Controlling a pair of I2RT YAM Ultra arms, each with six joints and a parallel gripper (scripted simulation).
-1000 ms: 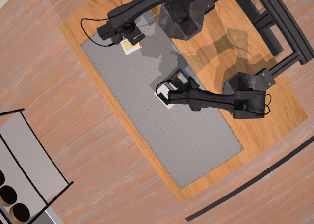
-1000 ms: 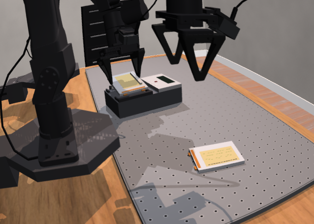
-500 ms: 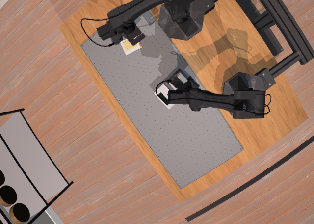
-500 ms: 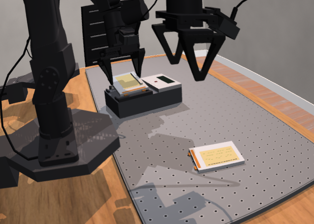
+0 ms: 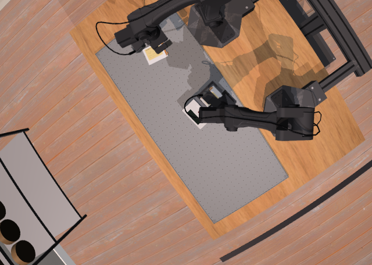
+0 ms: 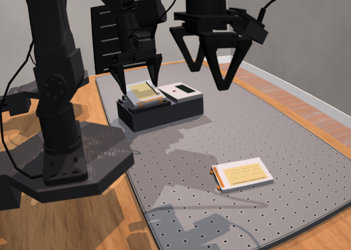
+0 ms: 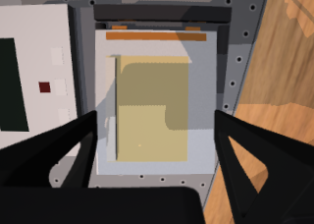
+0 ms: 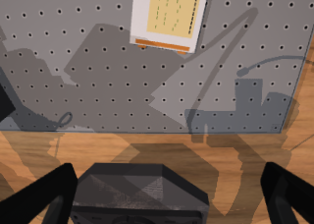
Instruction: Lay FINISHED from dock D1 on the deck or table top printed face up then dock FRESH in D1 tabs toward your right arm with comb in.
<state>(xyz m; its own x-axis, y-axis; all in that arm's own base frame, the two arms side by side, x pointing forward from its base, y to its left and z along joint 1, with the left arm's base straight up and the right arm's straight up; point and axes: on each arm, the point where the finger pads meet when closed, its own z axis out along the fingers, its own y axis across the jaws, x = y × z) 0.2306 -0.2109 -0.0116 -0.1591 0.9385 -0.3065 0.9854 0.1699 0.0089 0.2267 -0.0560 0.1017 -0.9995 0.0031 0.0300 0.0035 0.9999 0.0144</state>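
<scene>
- Upper right of the exterior view: open air between the parted black triangular fingers (image 6: 224,84)
- Lower right there — grey perforated metal deck (image 6: 283,134) lies open around the white rectangular cassette (image 6: 245,174)

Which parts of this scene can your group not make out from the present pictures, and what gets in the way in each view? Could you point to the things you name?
- Bay floor of dock D1 (image 6: 170,112): exterior and left wrist, covered by FRESH (image 6: 141,90) (image 7: 152,136).
- Left gripper's fingertips: top, hidden beneath its own arm.
- FINISHED's (image 8: 169,13) far end: right wrist, cut off by the upper edge.
- FINISHED's printed marks (image 6: 245,172): exterior, too small to read.

Black arms (image 5: 249,115) (image 6: 52,57), 2 triangular-fingered hands (image 5: 162,45) (image 6: 208,80) (image 7: 156,116) (image 8: 169,182), thin black cables (image 5: 96,31) (image 6: 2,123).
</scene>
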